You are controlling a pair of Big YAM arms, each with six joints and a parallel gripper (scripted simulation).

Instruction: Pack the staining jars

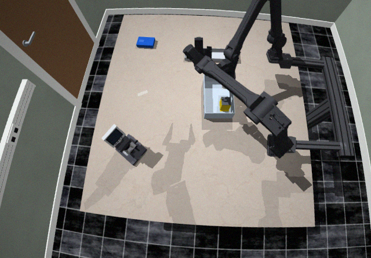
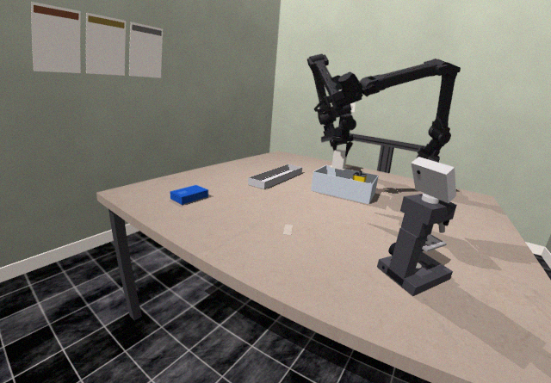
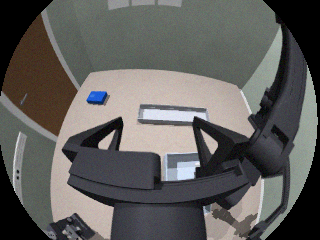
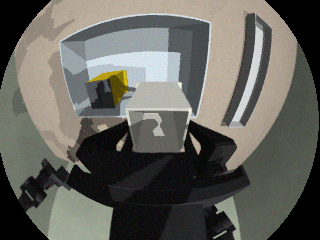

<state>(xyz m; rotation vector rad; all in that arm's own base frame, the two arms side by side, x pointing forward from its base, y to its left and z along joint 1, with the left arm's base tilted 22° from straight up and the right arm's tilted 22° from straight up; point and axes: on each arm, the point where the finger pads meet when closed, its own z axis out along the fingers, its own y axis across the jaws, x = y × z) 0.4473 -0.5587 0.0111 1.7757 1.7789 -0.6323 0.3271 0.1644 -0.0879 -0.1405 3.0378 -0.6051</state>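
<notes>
The grey-blue tote point(image 1: 218, 116) point(image 2: 333, 188) point(image 4: 201, 65) stands on the table. The yellow jar point(image 1: 224, 105) point(image 2: 359, 178) point(image 4: 120, 90) stands upright in one end of it, with a dark top that looks like the slide holder's lid. My right gripper point(image 2: 340, 148) point(image 4: 158, 120) is shut on the white jar point(image 2: 338, 159) point(image 4: 159, 97), which is upright, open-topped and above the tote; its gap to the tote floor cannot be judged. My left gripper point(image 3: 157, 120) is open and empty, high above the table. The jar rack point(image 1: 217, 50) point(image 2: 260, 183) point(image 3: 172, 121) point(image 4: 244, 80) stands empty.
The left forearm crosses above the tote in the top view, close to the right arm's wrist. A microscope point(image 1: 131, 152) point(image 2: 411, 237) stands well away. A blue box point(image 1: 145, 42) point(image 2: 188, 194) point(image 3: 97, 97) and a small white strip point(image 1: 142, 93) point(image 2: 287, 229) lie on the table.
</notes>
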